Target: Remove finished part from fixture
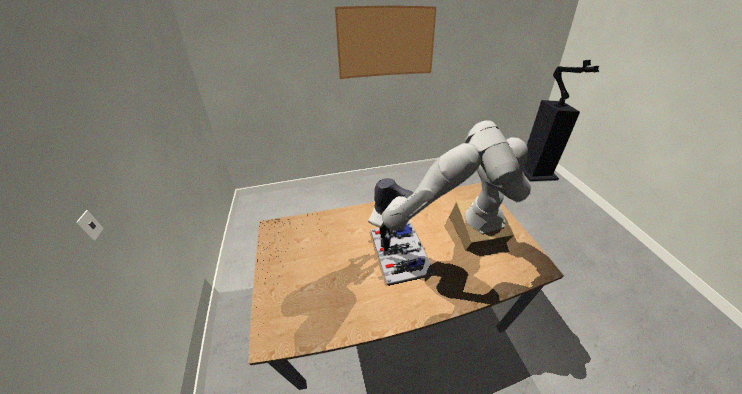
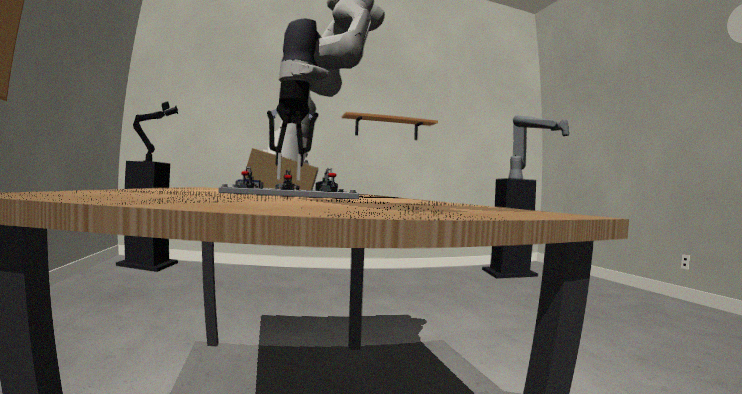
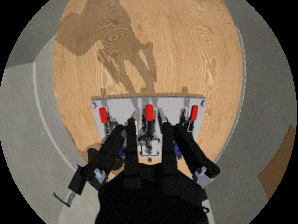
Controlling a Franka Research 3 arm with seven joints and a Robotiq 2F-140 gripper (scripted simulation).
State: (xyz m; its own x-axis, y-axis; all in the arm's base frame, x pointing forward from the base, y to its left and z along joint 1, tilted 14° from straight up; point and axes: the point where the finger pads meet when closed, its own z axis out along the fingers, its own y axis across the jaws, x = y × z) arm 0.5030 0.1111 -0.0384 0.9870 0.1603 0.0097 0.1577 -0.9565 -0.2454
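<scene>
Three red-handled clamps [image 3: 149, 112] show only at the wrist view's centre; the exterior view shows the gripper [image 2: 288, 174], part-open and empty, above the fixture [image 2: 332, 194].

From above the hand [image 3: 148, 137], its dark fingers straddle the middle clamp of the grey fixture [image 3: 120, 107], apparently gripping nothing. Three red clamp handles [image 3: 149, 113] stand in a row. Beyond, the hand's shadow [image 3: 113, 36] falls across the wooden table [image 3: 193, 36].
</scene>
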